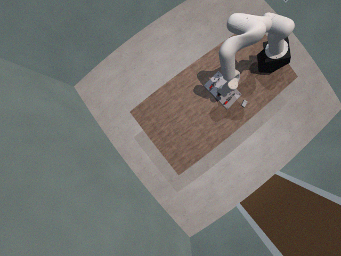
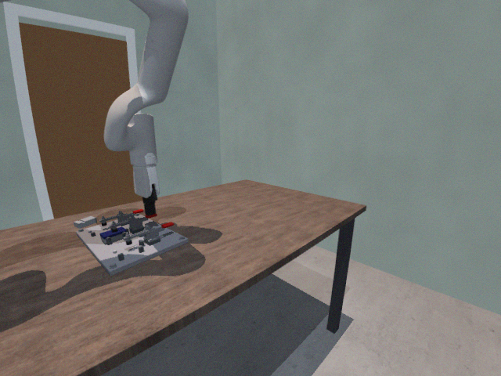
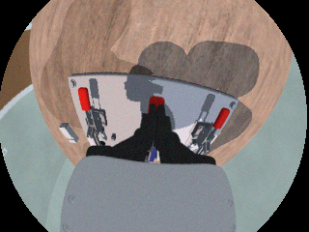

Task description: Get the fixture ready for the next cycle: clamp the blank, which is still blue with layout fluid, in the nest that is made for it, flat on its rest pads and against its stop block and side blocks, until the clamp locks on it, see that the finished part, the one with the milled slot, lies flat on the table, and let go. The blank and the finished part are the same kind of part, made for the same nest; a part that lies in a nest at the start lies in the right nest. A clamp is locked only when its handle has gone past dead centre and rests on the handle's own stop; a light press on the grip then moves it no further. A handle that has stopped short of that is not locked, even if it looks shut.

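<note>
A grey fixture plate lies on the wooden table and carries three toggle clamps with red grips. The blue blank lies in the middle nest on the plate. My gripper is shut with nothing between the fingers, and its tips press down on the red grip of the middle clamp, which lies low near the plate. The other red grips stand to either side. The grey finished part lies flat on the table beside the plate; it also shows in the top view.
The arm's black base stands at the table's far corner. The plate sits close to it. A brown door is behind the table.
</note>
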Robot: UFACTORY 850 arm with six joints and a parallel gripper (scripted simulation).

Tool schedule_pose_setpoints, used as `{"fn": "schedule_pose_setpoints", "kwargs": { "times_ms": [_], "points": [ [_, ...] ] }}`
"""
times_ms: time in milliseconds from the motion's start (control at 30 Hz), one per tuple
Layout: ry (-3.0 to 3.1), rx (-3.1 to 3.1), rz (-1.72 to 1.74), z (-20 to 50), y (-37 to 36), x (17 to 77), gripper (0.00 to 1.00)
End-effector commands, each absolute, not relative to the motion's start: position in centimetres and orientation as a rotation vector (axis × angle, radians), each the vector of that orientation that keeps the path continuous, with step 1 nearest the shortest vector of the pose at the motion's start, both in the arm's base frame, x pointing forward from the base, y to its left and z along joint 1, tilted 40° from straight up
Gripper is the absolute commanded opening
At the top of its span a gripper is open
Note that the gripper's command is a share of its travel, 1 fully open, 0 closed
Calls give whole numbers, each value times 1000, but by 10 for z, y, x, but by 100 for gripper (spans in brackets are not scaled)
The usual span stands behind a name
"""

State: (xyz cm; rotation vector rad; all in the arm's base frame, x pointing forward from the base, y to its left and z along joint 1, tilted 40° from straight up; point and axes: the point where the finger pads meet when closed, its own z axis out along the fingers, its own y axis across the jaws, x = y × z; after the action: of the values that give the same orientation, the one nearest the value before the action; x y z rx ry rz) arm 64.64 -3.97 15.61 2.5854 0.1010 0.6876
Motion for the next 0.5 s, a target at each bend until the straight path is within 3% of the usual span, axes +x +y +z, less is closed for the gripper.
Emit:
{"fn": "schedule_pose_setpoints", "kwargs": {
  "times_ms": [0, 467],
  "points": [
    [101, 2586, 688, 157, -39, 646, 0],
    [101, 2586, 688, 179, -27, 632, 0]
  ]
}}
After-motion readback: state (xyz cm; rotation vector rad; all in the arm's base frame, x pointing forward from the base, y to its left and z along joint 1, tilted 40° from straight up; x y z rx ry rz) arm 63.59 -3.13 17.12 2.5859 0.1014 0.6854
